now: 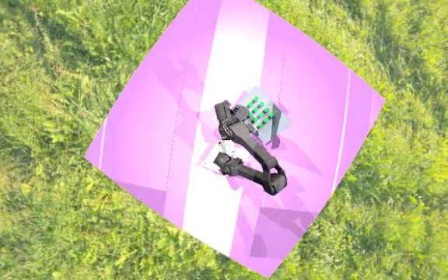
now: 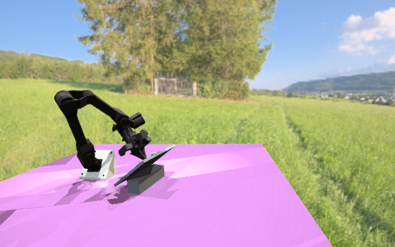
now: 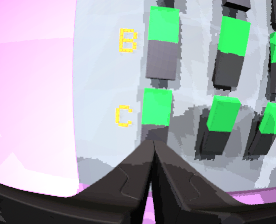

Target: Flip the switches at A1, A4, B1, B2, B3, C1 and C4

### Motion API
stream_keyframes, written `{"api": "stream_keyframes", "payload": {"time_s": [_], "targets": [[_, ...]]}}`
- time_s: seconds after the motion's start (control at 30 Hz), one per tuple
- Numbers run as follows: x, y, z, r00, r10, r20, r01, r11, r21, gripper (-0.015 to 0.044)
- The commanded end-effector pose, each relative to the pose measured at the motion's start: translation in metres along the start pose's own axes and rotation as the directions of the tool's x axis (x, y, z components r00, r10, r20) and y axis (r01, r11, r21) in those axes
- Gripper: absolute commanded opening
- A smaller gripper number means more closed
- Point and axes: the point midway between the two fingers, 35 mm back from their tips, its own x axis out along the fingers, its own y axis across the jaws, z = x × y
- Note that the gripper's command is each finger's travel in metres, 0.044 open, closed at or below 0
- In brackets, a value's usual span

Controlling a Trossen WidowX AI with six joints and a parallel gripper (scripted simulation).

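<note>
The bench (image 1: 154,117) (image 2: 218,206) is pink-violet, crossed by a broad white band, thin white stripes and dashed purple lines. The panel (image 1: 280,124) (image 3: 104,90) is pale grey-blue with yellow lettering. Each switch is two-tone, bright green on its far half, dark grey on its near half. The arm (image 1: 253,145) (image 2: 74,125) and jaws (image 1: 241,113) (image 2: 145,158) are near-black; the arm's mount (image 1: 208,163) (image 2: 110,165) is white with dark dots.
</note>
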Motion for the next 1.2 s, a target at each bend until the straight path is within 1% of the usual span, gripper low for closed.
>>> {"api": "stream_keyframes", "payload": {"time_s": [0.0,1.17], "targets": [[-0.0001,-0.0004,0.0011,1.000,-0.001,0.005,0.001,1.000,0.001,0.0000],[0.0036,-0.0004,0.0010,1.000,-0.001,0.005,0.001,1.000,0.001,0.0000]]}}
